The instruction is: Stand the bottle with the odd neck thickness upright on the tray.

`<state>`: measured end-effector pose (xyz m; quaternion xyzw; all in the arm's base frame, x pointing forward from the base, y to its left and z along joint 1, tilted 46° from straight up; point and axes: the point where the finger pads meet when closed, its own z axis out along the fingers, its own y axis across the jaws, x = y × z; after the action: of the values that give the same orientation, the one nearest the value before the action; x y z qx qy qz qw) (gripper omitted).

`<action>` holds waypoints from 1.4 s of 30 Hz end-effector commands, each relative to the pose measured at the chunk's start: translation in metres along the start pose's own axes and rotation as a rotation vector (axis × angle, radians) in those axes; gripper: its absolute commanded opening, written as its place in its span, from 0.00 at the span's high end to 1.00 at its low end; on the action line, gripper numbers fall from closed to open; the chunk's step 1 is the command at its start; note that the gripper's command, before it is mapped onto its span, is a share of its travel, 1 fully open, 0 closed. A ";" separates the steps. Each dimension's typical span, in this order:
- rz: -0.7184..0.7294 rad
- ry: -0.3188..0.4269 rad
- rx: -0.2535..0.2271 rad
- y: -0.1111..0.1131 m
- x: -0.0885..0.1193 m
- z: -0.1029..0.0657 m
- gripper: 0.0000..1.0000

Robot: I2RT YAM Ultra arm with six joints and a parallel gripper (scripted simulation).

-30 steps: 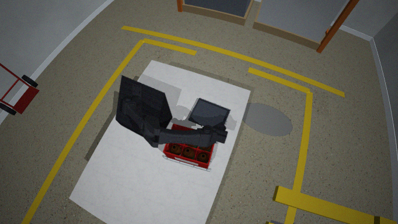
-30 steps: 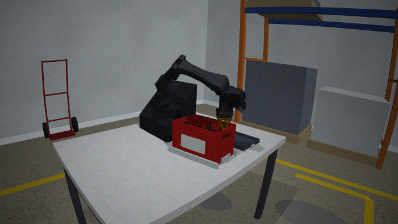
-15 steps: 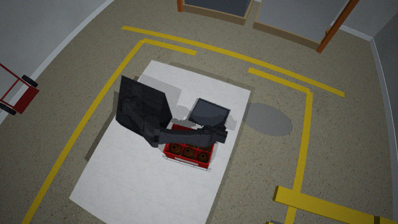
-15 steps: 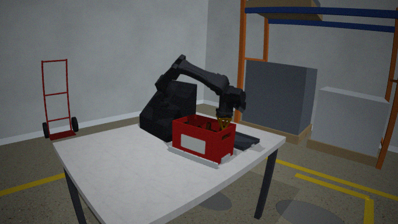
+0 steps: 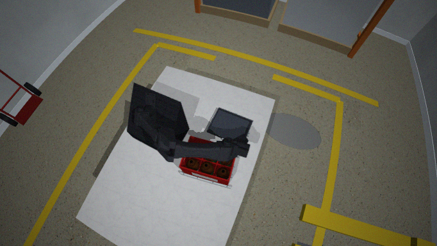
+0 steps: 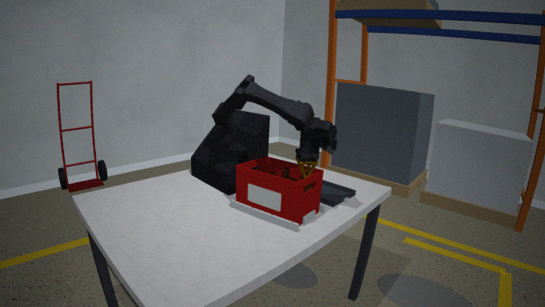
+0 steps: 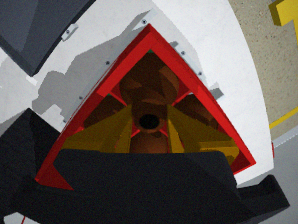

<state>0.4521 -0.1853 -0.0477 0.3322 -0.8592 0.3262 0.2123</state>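
The gripper (image 5: 238,142) (image 6: 307,176) (image 7: 149,110), black with yellow lattice fingers, points down into the open top of the red rectangular crate (image 5: 205,177) (image 6: 297,196) (image 7: 119,77). Its fingers stand moderately narrow, closed on the neck of a brown round-shouldered bottle (image 7: 150,82), whose dark mouth shows between them in the wrist view. The bottle occupies a corner compartment. Its long axis appears upright, roughly in line with the gripper's approach, so the bottle lies directly below the wrist.

The dark grey rectangular tray (image 5: 230,123) (image 6: 337,193) (image 7: 25,30) lies flat on the white table (image 5: 144,198) (image 6: 172,224) (image 7: 240,60), just beside the crate and apart from it, at the upper left of the wrist view. The single arm serves both. The coming move probably turns on this relation: a straight lift along the bottle's axis until its base passes the crate's rim, and only then a sideways carry to the tray. An early sideways component could press the bottle on the compartment wall and drag or tip the loose crate. Whether this neck is the odd one cannot be told from these views.

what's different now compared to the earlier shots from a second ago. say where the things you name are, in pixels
Nothing visibly changed. The arm (image 5: 205,149) (image 6: 276,101), the red crate (image 5: 205,176) (image 6: 280,196) (image 7: 202,92) and the dark tray (image 5: 231,122) (image 6: 337,193) (image 7: 30,30) look the same. Whether the gripper (image 6: 307,176) (image 7: 149,110) has taken hold of a bottle, I cannot tell.
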 end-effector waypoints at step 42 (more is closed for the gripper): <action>-0.037 -0.003 -0.008 0.012 -0.008 -0.002 0.39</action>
<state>0.4521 -0.1852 -0.0476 0.3323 -0.8591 0.3262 0.2124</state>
